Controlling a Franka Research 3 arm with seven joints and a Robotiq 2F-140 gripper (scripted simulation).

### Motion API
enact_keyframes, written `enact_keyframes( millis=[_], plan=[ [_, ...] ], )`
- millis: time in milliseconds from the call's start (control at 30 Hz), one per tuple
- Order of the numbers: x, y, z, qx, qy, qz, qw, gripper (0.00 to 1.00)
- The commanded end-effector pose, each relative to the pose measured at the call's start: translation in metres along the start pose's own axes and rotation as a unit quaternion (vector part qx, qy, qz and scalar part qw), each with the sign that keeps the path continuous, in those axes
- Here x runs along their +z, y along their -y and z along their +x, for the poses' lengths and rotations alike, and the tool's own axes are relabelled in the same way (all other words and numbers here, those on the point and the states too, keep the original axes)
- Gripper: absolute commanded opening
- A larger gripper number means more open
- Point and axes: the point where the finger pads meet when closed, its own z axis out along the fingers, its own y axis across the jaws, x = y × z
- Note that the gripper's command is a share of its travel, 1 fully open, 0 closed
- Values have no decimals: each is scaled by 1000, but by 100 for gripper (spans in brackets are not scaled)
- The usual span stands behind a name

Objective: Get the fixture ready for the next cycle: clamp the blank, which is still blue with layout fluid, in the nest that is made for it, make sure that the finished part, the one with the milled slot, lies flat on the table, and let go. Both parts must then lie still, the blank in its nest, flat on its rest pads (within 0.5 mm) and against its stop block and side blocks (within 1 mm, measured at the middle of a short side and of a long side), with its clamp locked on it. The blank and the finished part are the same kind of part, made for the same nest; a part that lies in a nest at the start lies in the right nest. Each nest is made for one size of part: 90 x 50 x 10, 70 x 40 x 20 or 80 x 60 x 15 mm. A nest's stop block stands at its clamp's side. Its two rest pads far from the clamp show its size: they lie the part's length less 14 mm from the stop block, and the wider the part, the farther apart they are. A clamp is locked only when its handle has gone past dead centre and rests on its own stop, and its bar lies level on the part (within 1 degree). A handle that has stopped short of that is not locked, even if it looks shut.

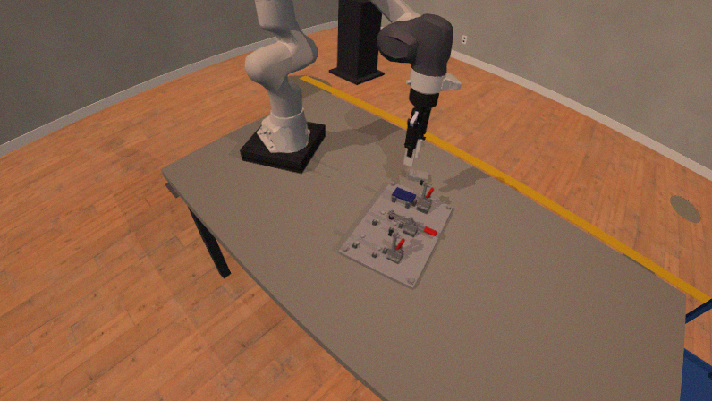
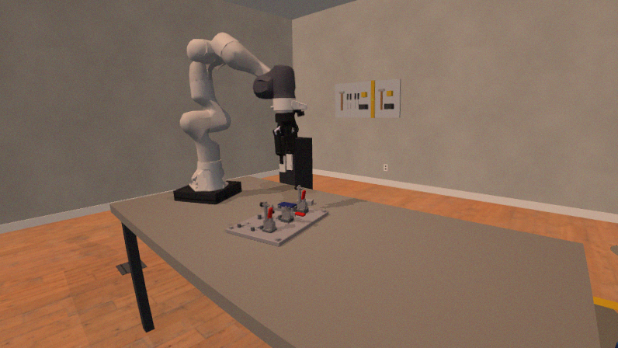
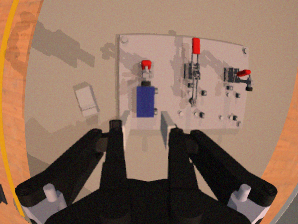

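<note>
From above, a flat pale grey plate (image 1: 423,271) lay on the matte table (image 1: 498,323), carrying three small metal clamps with red handles. The blue block (image 1: 403,194) sat in the nest at the plate's corner nearest the arm, its clamp (image 1: 426,199) beside it with the handle up. A pale grey slab (image 1: 418,174) lay flat on the table just off that same edge of the plate. The gripper (image 1: 410,157) hung above the slab, pointing straight down.

From the side, the white jointed arm (image 2: 203,125) arched over from its black base (image 2: 229,192), wrist vertical, gripper (image 2: 285,166) well above the plate (image 2: 276,239).

At the wrist, the black fingers stood partly closed with nothing between them; the blue block (image 3: 145,100) lay on the plate, the slab (image 3: 85,98) beside the plate
</note>
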Motion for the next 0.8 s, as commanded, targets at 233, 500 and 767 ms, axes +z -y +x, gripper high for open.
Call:
enact_keyframes(
  millis=[233, 500, 767],
  plan=[
    [47, -1, 0, -4, 0, -2, 1000, 28],
    [59, -1, 2, -4, 0, -2, 1000, 28],
    [59, 0, 34, -4, 0, -2, 1000, 28]
  ],
)
